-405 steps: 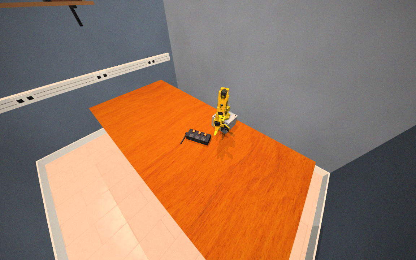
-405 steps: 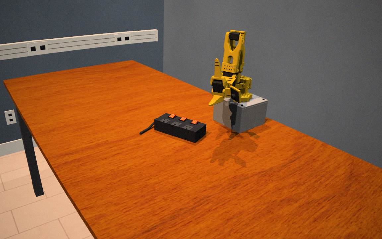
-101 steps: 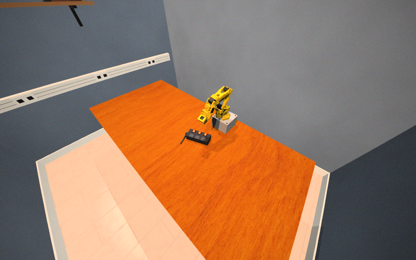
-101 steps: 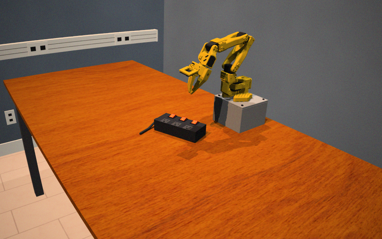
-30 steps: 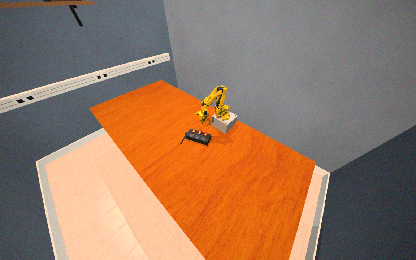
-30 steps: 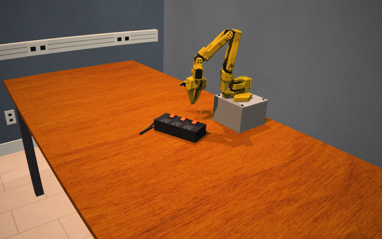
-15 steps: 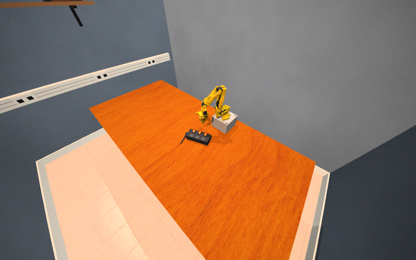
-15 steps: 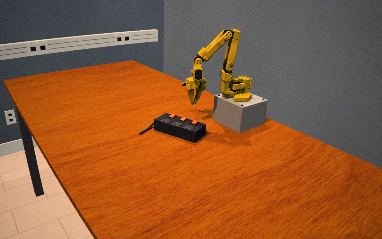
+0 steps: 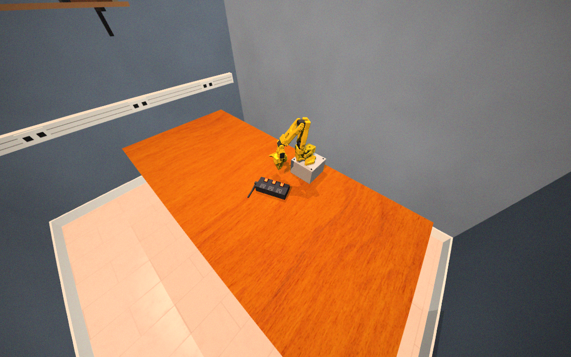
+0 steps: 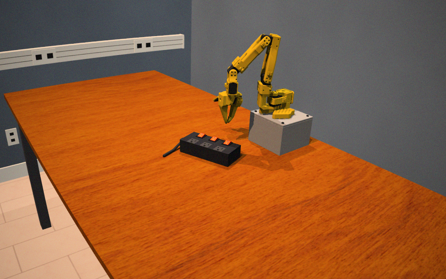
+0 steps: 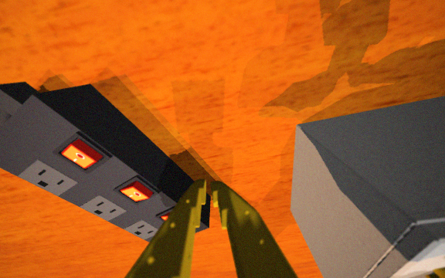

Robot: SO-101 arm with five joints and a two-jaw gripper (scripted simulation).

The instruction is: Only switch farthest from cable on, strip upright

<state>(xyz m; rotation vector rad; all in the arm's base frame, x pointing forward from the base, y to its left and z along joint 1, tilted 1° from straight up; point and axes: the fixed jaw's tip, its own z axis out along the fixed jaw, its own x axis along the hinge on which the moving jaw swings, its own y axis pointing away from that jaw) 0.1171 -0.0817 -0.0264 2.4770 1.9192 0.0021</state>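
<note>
A black power strip point(image 10: 210, 148) lies right way up on the orange table, sockets and three orange rocker switches facing up. It also shows in the top view point(image 9: 271, 187) and in the wrist view point(image 11: 87, 162). Its cable point(image 10: 170, 150) leaves the left end. All three switches glow orange-red; the third, farthest from the cable point(image 11: 165, 216), is partly hidden by my fingers. My yellow gripper point(image 10: 227, 120) is shut and empty. It hangs above the table just behind the strip's end farthest from the cable, fingertips pointing down.
The arm stands on a grey block point(image 10: 280, 130) just right of the strip; it also shows in the wrist view point(image 11: 381, 174). The wall runs close behind the block. The table's left edge point(image 10: 61, 194) drops to a tiled floor.
</note>
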